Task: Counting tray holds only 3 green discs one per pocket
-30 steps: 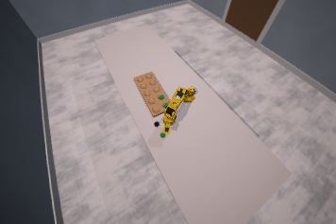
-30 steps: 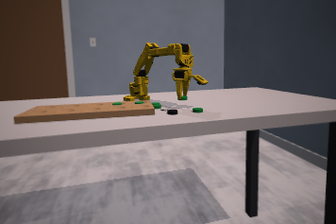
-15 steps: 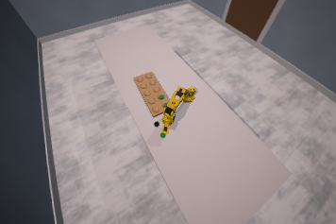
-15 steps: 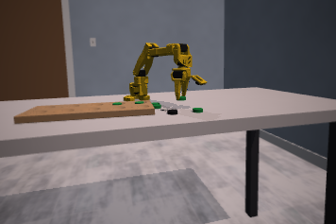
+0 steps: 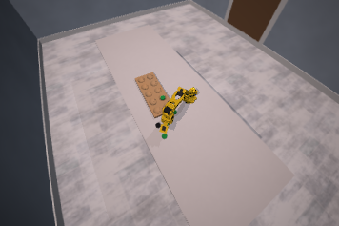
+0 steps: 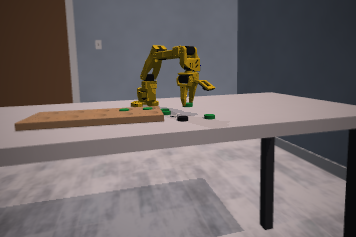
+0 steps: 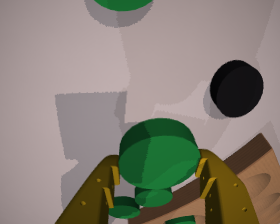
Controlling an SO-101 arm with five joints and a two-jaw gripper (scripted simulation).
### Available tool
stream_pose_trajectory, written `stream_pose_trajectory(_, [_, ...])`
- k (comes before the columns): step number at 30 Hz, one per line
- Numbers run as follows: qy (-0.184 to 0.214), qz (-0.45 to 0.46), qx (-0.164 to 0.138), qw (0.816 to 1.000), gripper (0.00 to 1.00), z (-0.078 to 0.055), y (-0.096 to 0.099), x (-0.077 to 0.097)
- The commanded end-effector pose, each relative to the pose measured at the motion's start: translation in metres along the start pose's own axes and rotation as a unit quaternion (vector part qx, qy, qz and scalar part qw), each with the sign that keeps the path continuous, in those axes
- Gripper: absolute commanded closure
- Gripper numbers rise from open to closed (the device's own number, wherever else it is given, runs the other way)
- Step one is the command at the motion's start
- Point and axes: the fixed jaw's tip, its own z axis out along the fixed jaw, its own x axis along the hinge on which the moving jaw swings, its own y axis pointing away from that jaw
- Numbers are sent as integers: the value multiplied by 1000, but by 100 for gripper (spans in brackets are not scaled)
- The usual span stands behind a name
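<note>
Claw carries a green disc beside the counting tray

The claw [image 5: 168, 122] [image 6: 187, 102] [image 7: 159, 167] is pinching a green disc [image 6: 188, 105] [image 7: 159, 152] between its two fingers, one at either side of the rim. It holds the disc low, outside the tray [image 5: 144, 90] [image 6: 90, 119] [image 7: 262, 141], off the end nearest the black disc [image 5: 158, 125] [image 6: 182, 118] [image 7: 236, 88]. The yellow arm [image 5: 169, 108] [image 6: 172, 53] arches up from its foot behind the tray.

In the tray, a green disc [image 5: 162, 97] [image 6: 124, 109] sits at a pocket in the row on the arm's side. A further green disc [image 6: 147, 108] [image 7: 181, 220] shows toward the tray's end nearest the black disc; whether it lies flat in its pocket cannot be told, as the arm covers that corner from above and the wrist view cuts it off.

Outside the tray, a pair of green discs [image 6: 166, 112] [image 7: 153, 196] lies close together near that same end, on the arm's side. The black disc lies on the table [image 5: 205, 144] [image 6: 280, 110] [image 7: 40, 50] just off the tray's end, and a lone green disc [image 5: 164, 136] [image 6: 209, 116] [image 7: 122, 4] lies farther from the tray than the black one.
</note>
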Motion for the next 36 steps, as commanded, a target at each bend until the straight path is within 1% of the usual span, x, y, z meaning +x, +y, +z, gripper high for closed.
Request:
stream_pose_trajectory(1, [-42,10,10,999,100,-18,-7,-5])
stream_pose_trajectory(6, [-42,25,11,999,100,-18,-15,-2])
stream_pose_trajectory(17, [-42,77,12,996,100,-19,-39,8])
stream_pose_trajectory(19, [-42,77,12,996,100,-19,-39,8])
stream_pose_trajectory(34, [-40,166,15,985,100,-19,-78,32])
stream_pose_trajectory(36, [-40,166,15,985,100,-19,-78,32])
